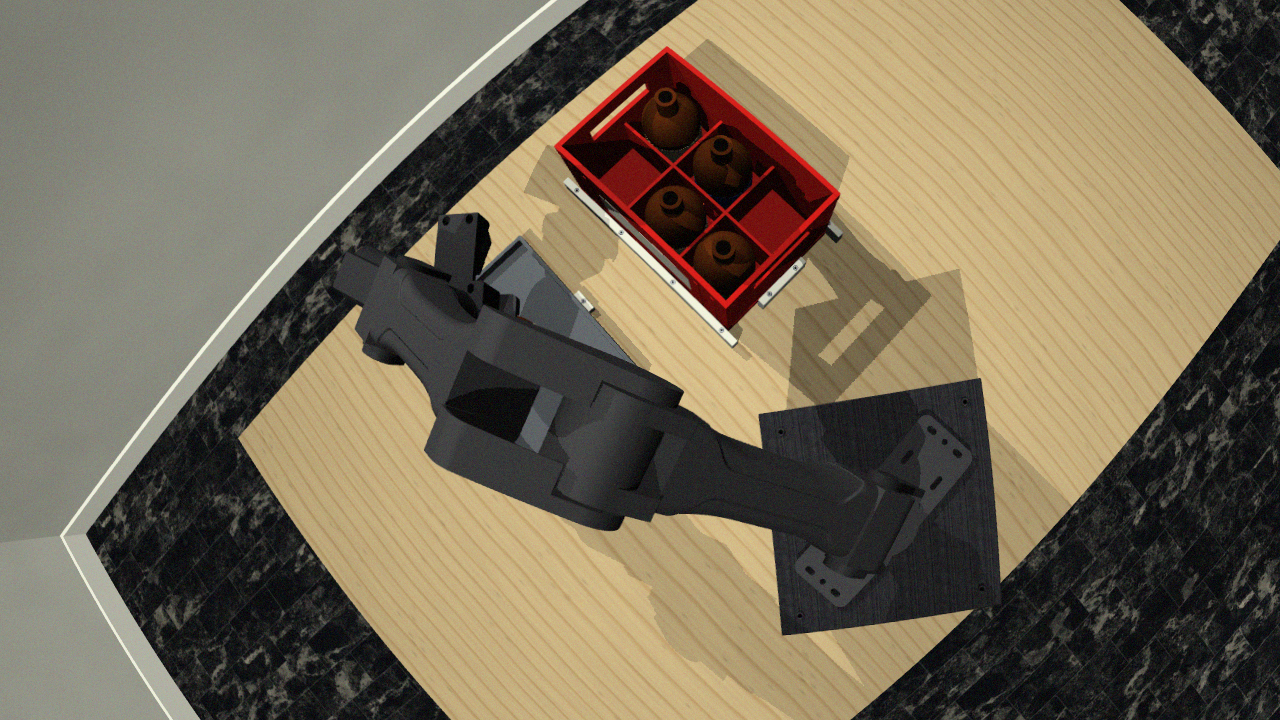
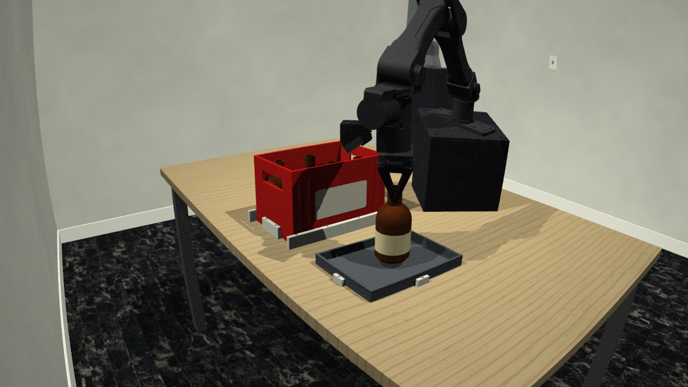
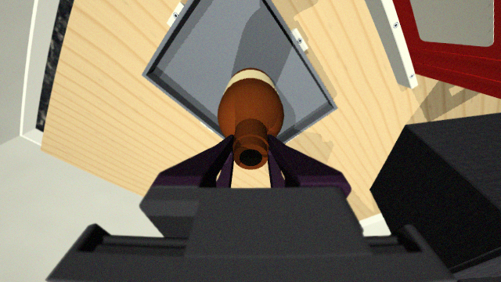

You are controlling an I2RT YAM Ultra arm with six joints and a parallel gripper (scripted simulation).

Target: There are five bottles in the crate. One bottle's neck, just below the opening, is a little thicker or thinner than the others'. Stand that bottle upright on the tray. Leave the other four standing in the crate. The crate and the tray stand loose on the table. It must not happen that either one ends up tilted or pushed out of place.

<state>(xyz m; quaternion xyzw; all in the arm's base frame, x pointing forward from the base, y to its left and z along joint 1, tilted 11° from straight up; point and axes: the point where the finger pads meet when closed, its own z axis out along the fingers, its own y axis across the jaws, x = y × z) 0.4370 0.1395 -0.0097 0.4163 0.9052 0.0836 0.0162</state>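
Observation:
A brown bottle (image 2: 393,223) (image 3: 250,106) with a cream label stands upright over the grey tray (image 2: 370,294) (image 3: 184,103) (image 1: 595,331); its base appears to be on the tray floor. My gripper (image 2: 395,192) (image 3: 250,140) is shut on this bottle's neck, pointing down from above. The red crate (image 2: 302,202) (image 1: 644,231) (image 3: 438,64) holds the other bottles, several of them, standing in its compartments; two compartments show no bottle. In the top view the arm hides the held bottle and part of the tray. Whether its neck differs in thickness I cannot tell.
White strips (image 1: 648,261) (image 2: 331,230) lie along the crate's sides, and small white blocks (image 2: 422,280) (image 3: 300,40) sit at the tray's edges. The crate stands beside the tray. The dark pedestal (image 1: 948,555) (image 2: 459,173) (image 3: 442,184) bears the arm.

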